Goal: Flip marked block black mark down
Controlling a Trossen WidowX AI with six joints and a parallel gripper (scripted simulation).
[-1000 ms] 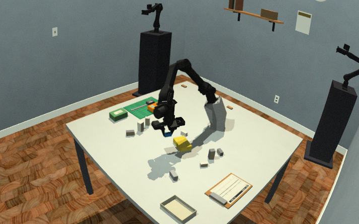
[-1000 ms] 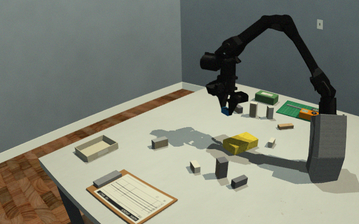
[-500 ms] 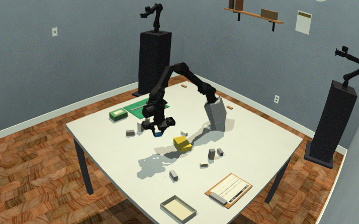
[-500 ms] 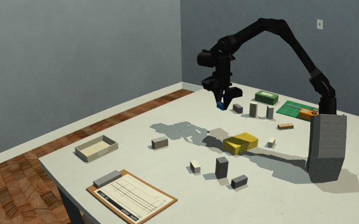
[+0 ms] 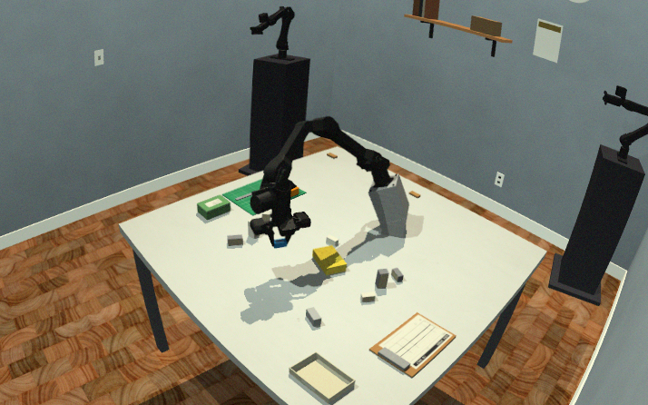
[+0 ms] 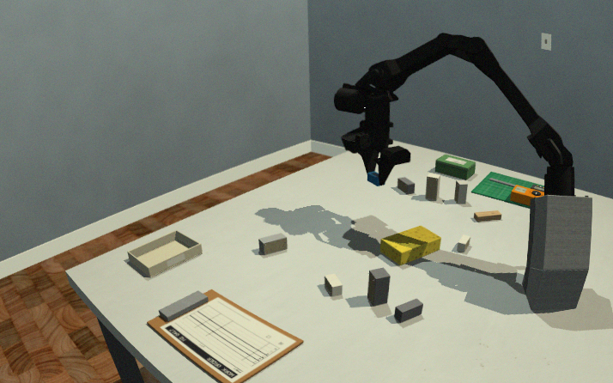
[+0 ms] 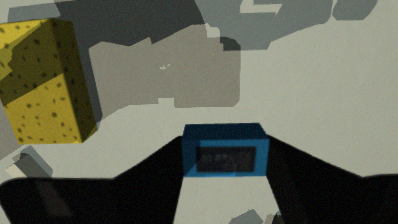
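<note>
We saw the black pincer clenched on the small blue block above the table, its black mark toward the wrist camera. Well apart from it lay a shallow beige tray; we couldn't make out its contents.

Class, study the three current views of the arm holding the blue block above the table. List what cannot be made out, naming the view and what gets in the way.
- Blue block, top view: mostly covered by the gripper; its black mark is not visible.
- Same block, exterior view: only a small corner shows below the fingers.
- Black mark, wrist view: blurred, so any pattern is unreadable.
- Yellow sponge, wrist view: cut off by the left edge.
- Clipboard sheet, exterior view: print too small to read.
</note>
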